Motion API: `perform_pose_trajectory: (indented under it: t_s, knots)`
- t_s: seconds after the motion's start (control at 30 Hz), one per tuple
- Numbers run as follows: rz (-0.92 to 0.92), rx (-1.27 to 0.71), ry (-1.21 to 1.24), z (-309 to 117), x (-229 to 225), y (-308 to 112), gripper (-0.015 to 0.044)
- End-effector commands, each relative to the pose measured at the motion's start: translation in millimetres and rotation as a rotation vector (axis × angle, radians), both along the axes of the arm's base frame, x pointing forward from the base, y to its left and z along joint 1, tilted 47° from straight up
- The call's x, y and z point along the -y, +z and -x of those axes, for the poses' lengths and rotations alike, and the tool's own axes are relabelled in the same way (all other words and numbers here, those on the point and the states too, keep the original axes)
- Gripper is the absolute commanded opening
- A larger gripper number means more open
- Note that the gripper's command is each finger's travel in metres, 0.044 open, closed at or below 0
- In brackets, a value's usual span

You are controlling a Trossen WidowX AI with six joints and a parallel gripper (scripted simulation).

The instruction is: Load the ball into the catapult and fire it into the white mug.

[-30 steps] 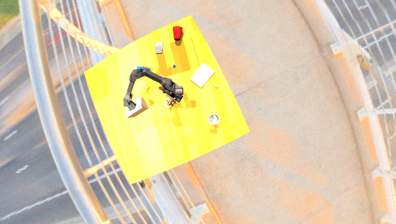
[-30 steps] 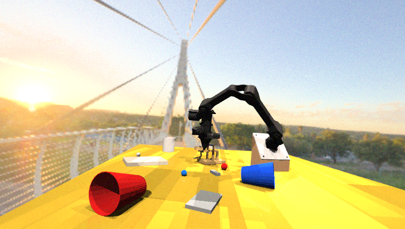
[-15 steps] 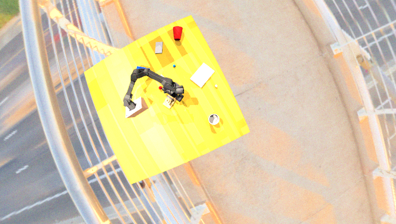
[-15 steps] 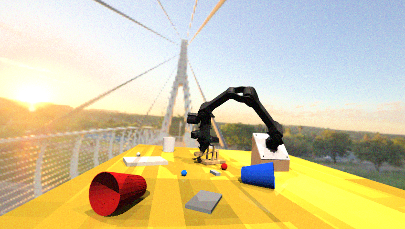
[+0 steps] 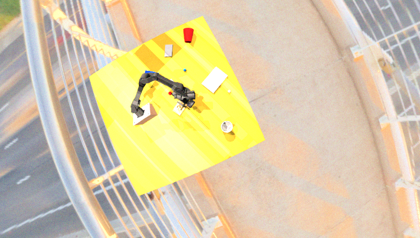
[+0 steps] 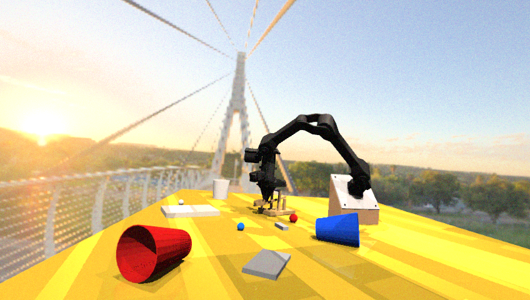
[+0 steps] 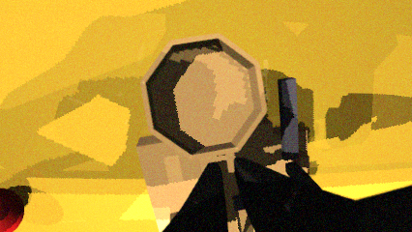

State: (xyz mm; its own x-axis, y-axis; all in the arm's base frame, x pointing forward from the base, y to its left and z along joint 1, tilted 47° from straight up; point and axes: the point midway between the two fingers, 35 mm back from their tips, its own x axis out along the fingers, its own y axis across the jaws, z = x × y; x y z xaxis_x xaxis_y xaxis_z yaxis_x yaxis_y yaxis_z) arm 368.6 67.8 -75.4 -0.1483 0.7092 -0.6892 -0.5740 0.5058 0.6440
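The wooden catapult (image 5: pixel 178 112) (image 6: pixel 278 212) stands in front of the arm's base. Its octagonal cup (image 7: pixel 215 97) is empty and low, with the throwing arm pushed down. My gripper (image 6: pixel 266 200) (image 7: pixel 225 169) is nearly closed, with only a narrow gap between the fingertips, and is at the throwing arm just behind the cup. A blue-grey upright piece (image 7: pixel 289 116) stands beside the cup. The red ball (image 5: pixel 170 92) (image 6: pixel 293 218) (image 7: pixel 9 210) lies beside the catapult. The white mug (image 5: pixel 227 126) (image 6: pixel 220 189) stands upright, farther out.
A blue ball (image 5: pixel 184 69) (image 6: pixel 240 226), white ball (image 5: pixel 229 91) (image 6: pixel 180 201), small grey block (image 6: pixel 281 226), white slab (image 5: pixel 214 79) (image 6: pixel 189 210) and grey slab (image 5: pixel 168 50) (image 6: pixel 265 264) lie around. A red cup (image 5: pixel 188 34) (image 6: pixel 172 241) and blue cup (image 6: pixel 336 230) lie on their sides.
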Motion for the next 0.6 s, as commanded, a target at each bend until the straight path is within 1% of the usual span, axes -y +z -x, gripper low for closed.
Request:
perform_pose_trajectory:
  t_s: [0.0,0.1,0.13,0.27,0.33,0.43,0.5,0.57]
  knots:
    - [-0.003,0.007,0.009,-15,6,20,0.0105]
    - [-0.007,0.003,0.012,-23,11,36,0.0184]
    - [-0.006,-0.006,0.006,-16,7,23,0.0210]
    - [-0.006,-0.005,0.006,-16,9,25,0.0315]
    - [-0.004,0.001,0.004,-22,24,39,0.0367]
    - [-0.001,0.015,0.002,-31,60,76,0.0440]
    - [-0.001,0.020,0.002,-31,75,92,0.0440]
    - [-0.001,0.021,0.002,-31,77,95,0.0440]
